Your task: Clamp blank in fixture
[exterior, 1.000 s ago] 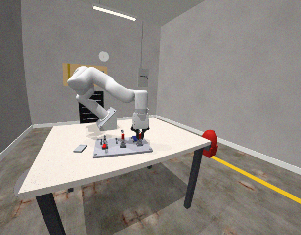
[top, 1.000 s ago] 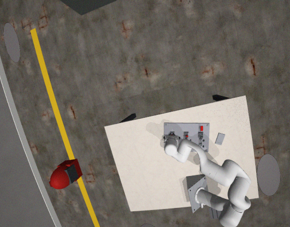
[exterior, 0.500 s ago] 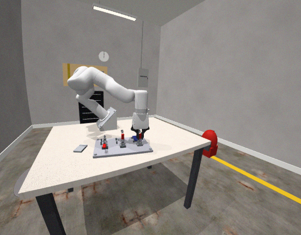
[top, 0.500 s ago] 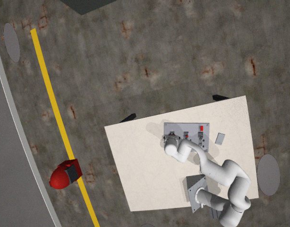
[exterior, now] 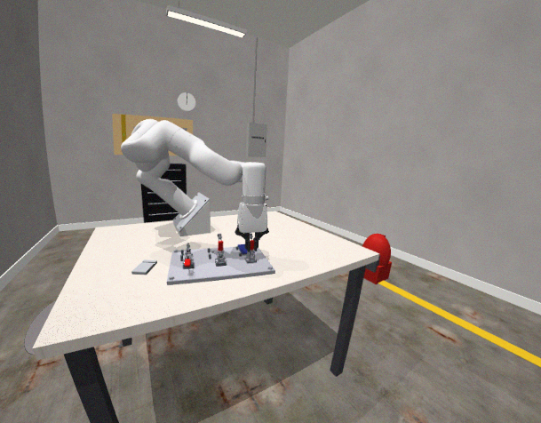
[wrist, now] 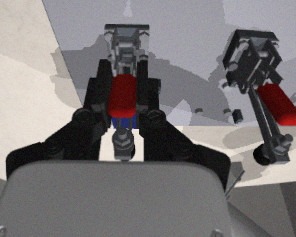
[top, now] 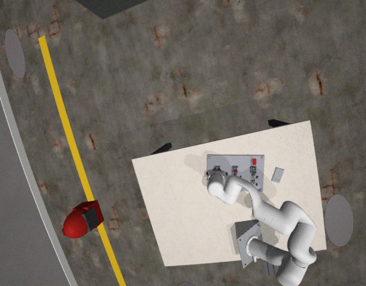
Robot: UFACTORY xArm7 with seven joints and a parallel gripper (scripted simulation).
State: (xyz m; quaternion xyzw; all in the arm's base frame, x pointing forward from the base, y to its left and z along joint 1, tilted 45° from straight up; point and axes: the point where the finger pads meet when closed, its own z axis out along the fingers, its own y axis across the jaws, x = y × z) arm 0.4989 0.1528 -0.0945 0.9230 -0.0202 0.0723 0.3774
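My gripper (wrist: pixel 125 74) is shut on the red grip (wrist: pixel 123 94) of a toggle clamp's handle; it also shows in the exterior view (exterior: pixel 251 243). That clamp stands at one end of the grey fixture plate (exterior: pixel 220 267). The blue blank (exterior: pixel 241 249) lies under the clamp, only a small blue patch showing below the grip in the wrist view (wrist: pixel 122 122). The grey finished part (exterior: pixel 144 267) lies flat on the table beside the plate, also seen from above (top: pixel 277 174). My wrist hides the nest from above.
Two more clamps with red grips stand on the plate: one in the middle (exterior: pixel 220 251), one at the far end (exterior: pixel 187 260). The arm's base (exterior: pixel 192 220) sits behind the plate. The table edge runs in front of the plate.
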